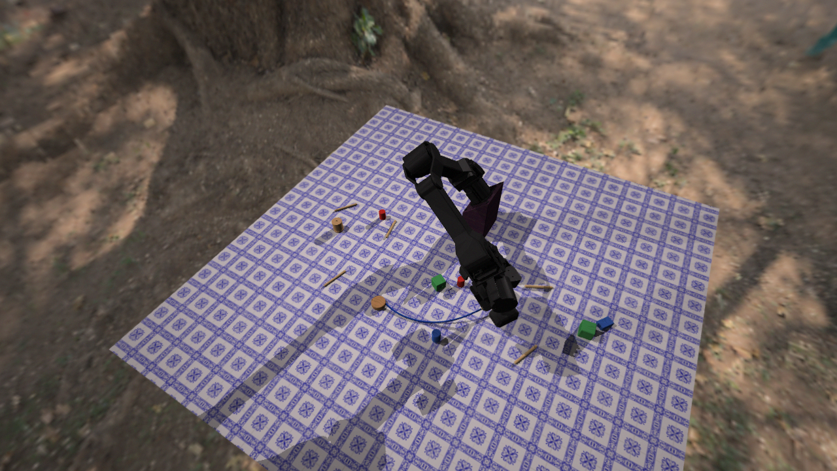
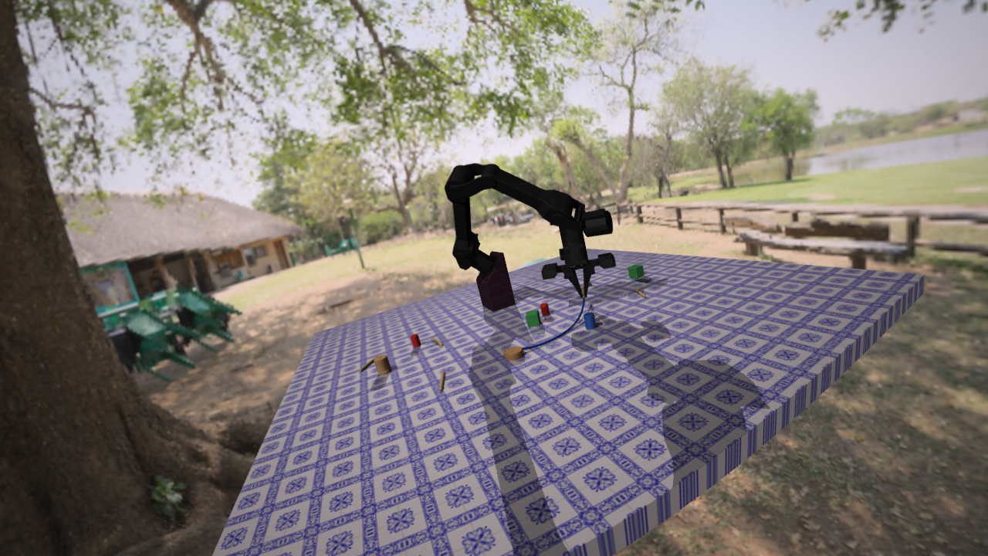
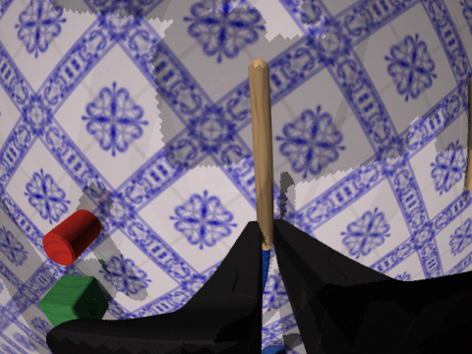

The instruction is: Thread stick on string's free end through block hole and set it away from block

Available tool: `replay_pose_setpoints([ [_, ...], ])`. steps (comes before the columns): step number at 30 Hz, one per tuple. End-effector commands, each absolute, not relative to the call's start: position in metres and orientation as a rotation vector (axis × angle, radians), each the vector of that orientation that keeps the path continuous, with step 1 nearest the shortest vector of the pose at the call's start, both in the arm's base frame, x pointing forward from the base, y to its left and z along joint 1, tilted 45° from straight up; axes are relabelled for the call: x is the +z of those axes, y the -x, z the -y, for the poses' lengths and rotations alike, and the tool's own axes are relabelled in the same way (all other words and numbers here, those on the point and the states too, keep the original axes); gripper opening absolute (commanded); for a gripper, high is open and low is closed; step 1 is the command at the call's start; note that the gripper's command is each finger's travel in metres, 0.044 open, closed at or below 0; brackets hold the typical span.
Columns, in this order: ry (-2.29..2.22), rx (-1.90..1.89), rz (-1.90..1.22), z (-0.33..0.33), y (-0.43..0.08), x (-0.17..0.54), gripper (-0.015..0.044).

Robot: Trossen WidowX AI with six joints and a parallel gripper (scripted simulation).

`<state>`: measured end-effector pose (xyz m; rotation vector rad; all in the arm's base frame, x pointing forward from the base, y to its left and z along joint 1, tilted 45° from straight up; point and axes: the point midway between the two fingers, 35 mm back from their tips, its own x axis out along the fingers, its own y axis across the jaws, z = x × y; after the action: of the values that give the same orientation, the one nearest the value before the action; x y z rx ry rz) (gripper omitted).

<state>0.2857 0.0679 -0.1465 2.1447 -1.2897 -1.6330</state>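
Observation:
My gripper (image 2: 582, 295) (image 3: 265, 228) is shut on the string's stick (image 3: 262, 138), at its string end, low over the table; the top view hides the fingertips behind the arm. The stick's free end points away from the fingers. The blue string (image 1: 435, 321) (image 2: 566, 332) (image 3: 265, 267) curves from the stick to the round wooden button (image 1: 378, 302) (image 2: 513, 353). A green block (image 1: 438, 282) (image 2: 532, 317) (image 3: 74, 300) stands between button and arm, with a faint dark mark on one face. A larger green block (image 1: 586, 329) (image 2: 635, 271) is at the right. I cannot tell which block has the hole.
A red cylinder (image 1: 460, 281) (image 2: 544, 309) (image 3: 73, 237) is beside the smaller green block. A blue cylinder (image 1: 435, 336) (image 2: 589, 320) is near the string. Loose sticks (image 1: 537, 286) (image 1: 525, 354) lie near the gripper. A blue block (image 1: 605, 323) is at the right, a wooden cylinder (image 1: 337, 224) (image 2: 381, 364) far left.

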Motion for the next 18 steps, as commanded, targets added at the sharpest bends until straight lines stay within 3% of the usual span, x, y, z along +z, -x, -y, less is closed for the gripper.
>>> replay_pose_setpoints([
  [1, -2.156, -1.635, 1.292, -0.074, -0.288, -0.142, 0.0],
  [18, -2.156, -1.636, 1.292, -0.089, -0.286, -0.126, 0.0],
])
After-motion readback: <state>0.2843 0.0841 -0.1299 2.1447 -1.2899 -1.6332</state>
